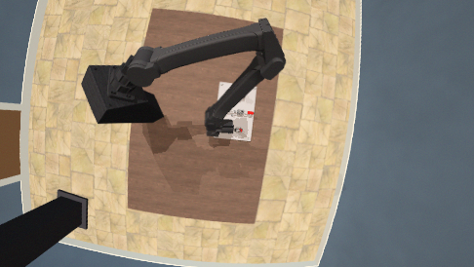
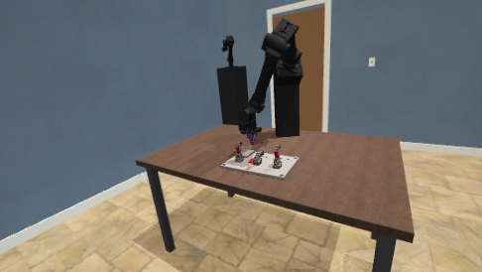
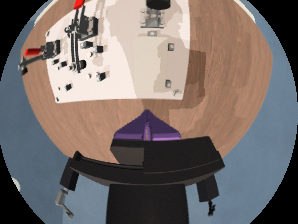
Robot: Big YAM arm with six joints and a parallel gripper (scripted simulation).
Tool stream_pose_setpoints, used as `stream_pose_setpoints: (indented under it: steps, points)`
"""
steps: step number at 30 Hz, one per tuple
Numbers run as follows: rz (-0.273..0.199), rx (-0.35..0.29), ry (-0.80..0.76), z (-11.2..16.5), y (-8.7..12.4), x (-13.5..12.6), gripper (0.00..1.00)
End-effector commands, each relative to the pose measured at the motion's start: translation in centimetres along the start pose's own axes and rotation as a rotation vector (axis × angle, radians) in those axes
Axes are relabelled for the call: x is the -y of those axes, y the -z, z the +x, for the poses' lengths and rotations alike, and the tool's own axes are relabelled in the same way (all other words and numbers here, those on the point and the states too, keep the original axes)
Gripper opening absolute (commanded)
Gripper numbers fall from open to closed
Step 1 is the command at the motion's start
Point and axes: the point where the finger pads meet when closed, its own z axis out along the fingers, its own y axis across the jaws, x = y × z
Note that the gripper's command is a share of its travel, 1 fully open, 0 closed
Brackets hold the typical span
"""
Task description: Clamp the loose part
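The white fixture plate [image 2: 260, 165] lies on the brown table and carries three small clamps with red handles. In the exterior view the left clamp [image 2: 238, 151] and the right clamp [image 2: 277, 158] stand up, and the middle clamp's red handle [image 2: 253, 160] lies low. A pale flat piece [image 2: 246, 154] seems to lie by the left clamp; it is too small to tell more. My gripper [image 2: 252, 137], with purple fingertips, hangs shut and empty just above the plate's left end. In the wrist view the fingertips are over bare wood just short of the plate's edge [image 3: 113, 43]. From above, the gripper [image 1: 225, 128] is at the plate's near end [image 1: 237, 112].
The arm's black base [image 1: 119, 95] stands at the table's back edge. A black camera post [image 2: 233, 94] stands behind the table. A door [image 2: 307, 65] is in the back wall.
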Motion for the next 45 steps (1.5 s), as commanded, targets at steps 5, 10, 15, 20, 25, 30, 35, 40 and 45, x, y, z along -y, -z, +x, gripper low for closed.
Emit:
stream_pose_setpoints:
  steps: [5, 10, 15, 20, 25, 30, 35, 40, 45]
  points:
    - [0.019, -0.019, -0.022, 1.2, 1.6, 0.9, 0.0]
    - [0.022, -0.013, -0.031, 0.4, 1.6, 0.6, 0.0]
    - [-0.001, -0.002, -0.007, -1.8, 0.4, -1.2, 0.0]
    - [-0.003, -0.002, -0.005, -3.8, 0.4, -2.5, 0.0]
    - [-0.003, -0.001, -0.005, -6.0, 0.4, -3.7, 0.0]
    - [0.005, -0.028, -0.025, -5.3, -0.2, -3.3, 0.0]
    - [-0.004, -0.001, -0.005, -7.5, 0.4, -4.6, 0.0]
    - [-0.002, -0.01, -0.01, -7.0, 0.1, -4.4, 0.0]
    - [0.0, -0.023, -0.018, -6.0, -0.9, -3.9, 0.0]
